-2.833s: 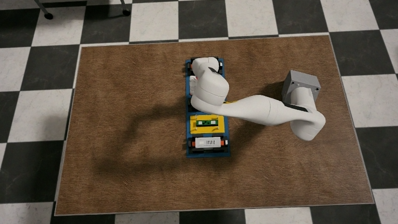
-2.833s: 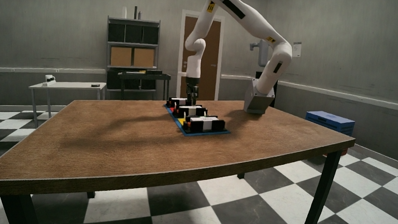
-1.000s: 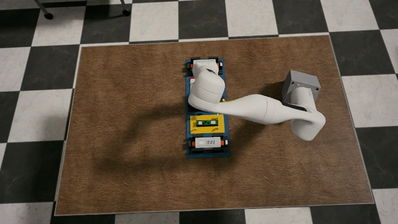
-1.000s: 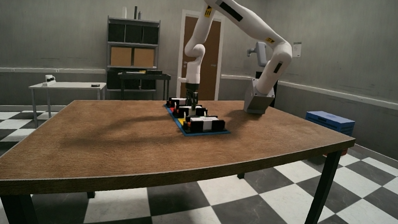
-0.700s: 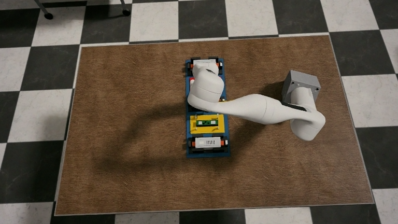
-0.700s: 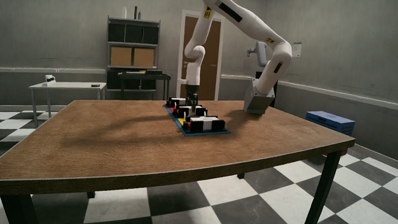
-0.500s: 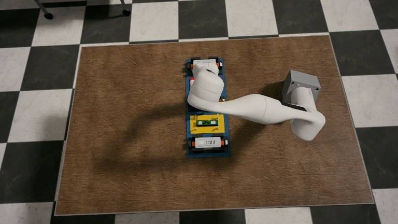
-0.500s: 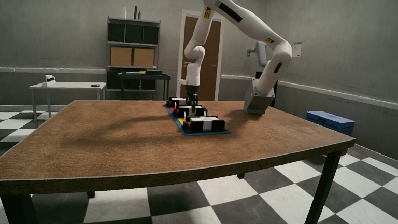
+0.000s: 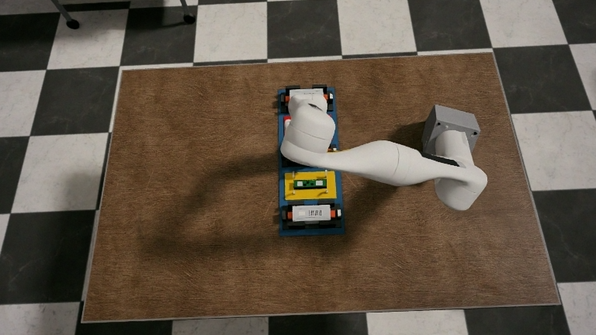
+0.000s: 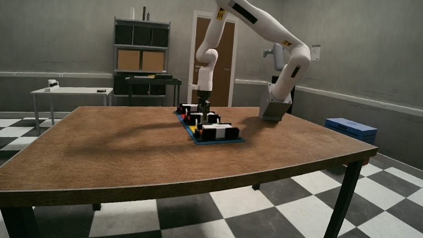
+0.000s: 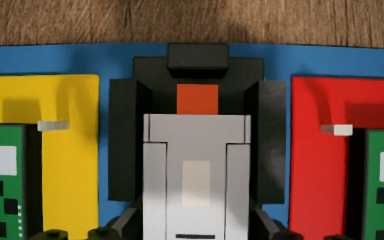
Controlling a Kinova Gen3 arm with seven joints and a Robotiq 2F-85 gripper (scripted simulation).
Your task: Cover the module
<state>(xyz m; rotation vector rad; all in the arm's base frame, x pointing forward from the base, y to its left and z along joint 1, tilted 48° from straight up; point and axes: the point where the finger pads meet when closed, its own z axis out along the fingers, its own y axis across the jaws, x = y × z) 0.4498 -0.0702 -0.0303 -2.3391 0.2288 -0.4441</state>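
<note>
On the brown table (image 9: pixel 184 129) (image 10: pixel 140 160) (image 11: pixel 200 20), the partly open gripper (image 10: pixel 204 120) (image 11: pixel 196 220) straddles the middle cover (image 11: pixel 196 180); contact is unclear. The yellow plate (image 9: pixel 288 195) (image 10: pixel 193 128) (image 11: pixel 70 175) lies beside the gripper.

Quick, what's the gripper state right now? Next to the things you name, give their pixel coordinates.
Gripper (image 10: pixel 204 118) (image 11: pixel 196 225): partly closed, fingers astride the middle light-grey cover (image 10: pixel 196 114) (image 11: pixel 196 150); whether it's gripping can't be told.

grained wooden table (image 9: pixel 197 270) (image 10: pixel 174 166), matt grey plastic-looking cover (image 11: pixel 196 130)
</note>
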